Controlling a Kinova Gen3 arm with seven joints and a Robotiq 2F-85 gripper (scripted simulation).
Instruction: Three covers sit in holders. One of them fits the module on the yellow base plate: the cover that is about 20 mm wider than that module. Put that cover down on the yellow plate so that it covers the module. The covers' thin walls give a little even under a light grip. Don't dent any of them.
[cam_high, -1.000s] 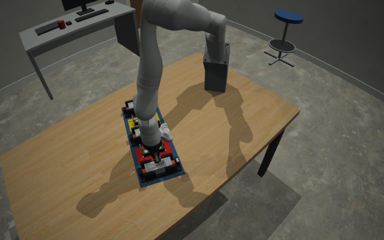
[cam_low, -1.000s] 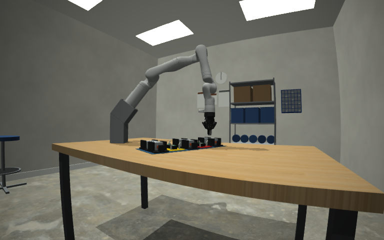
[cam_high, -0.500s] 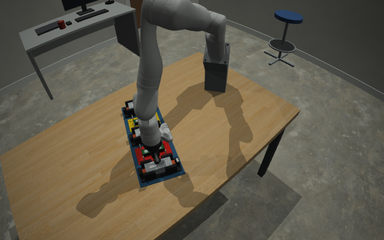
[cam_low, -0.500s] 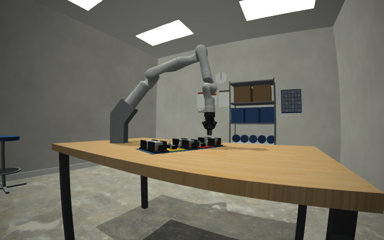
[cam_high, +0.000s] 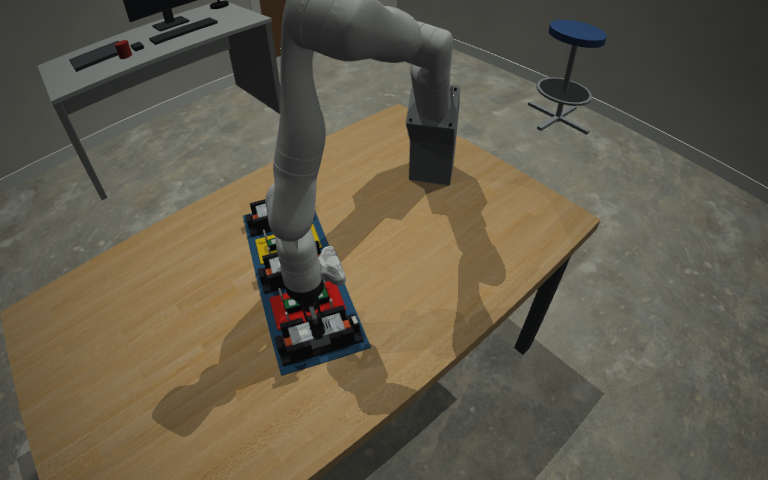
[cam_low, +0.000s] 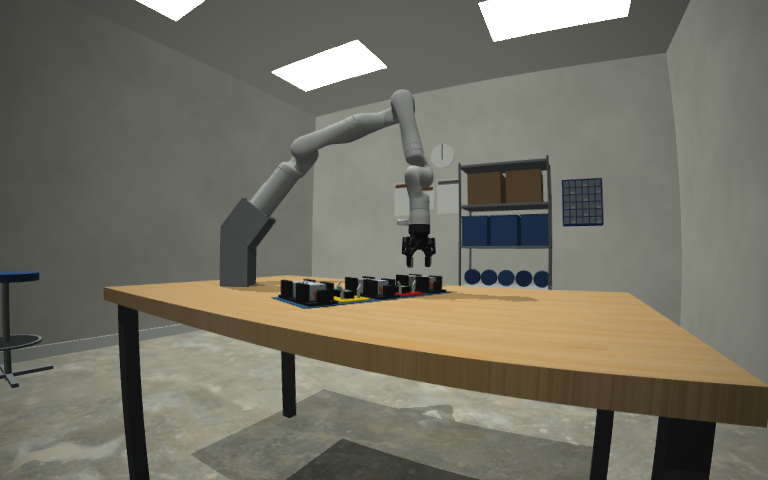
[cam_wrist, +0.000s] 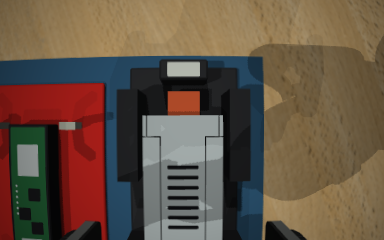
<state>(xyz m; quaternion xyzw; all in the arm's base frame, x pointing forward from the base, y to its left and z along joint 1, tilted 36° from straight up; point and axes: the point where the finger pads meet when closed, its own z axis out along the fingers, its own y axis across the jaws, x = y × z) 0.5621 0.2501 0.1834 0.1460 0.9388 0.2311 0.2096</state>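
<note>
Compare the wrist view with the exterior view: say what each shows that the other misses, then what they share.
Only the wrist view shows the grey cover with its vent slots, seated in a black holder, an orange tab above it, and a green circuit board on the red plate.

Only the exterior view shows the gripper, jaws spread and holding nothing, hanging above the row of holders, plus the yellow plate and a shelf rack.

Both show the blue mat on the wooden table.

Light grey cover (cam_wrist: 182, 165) with black slots, orange tab (cam_wrist: 183, 103) at its 12 o'clock, in a black holder (cam_wrist: 129, 135) on a blue mat (cam_wrist: 252, 150); red plate (cam_wrist: 80, 165) at 9 o'clock carries a green, seemingly black-chipped board (cam_wrist: 29, 185); tan wood-grain bench (cam_wrist: 320, 50)
</note>
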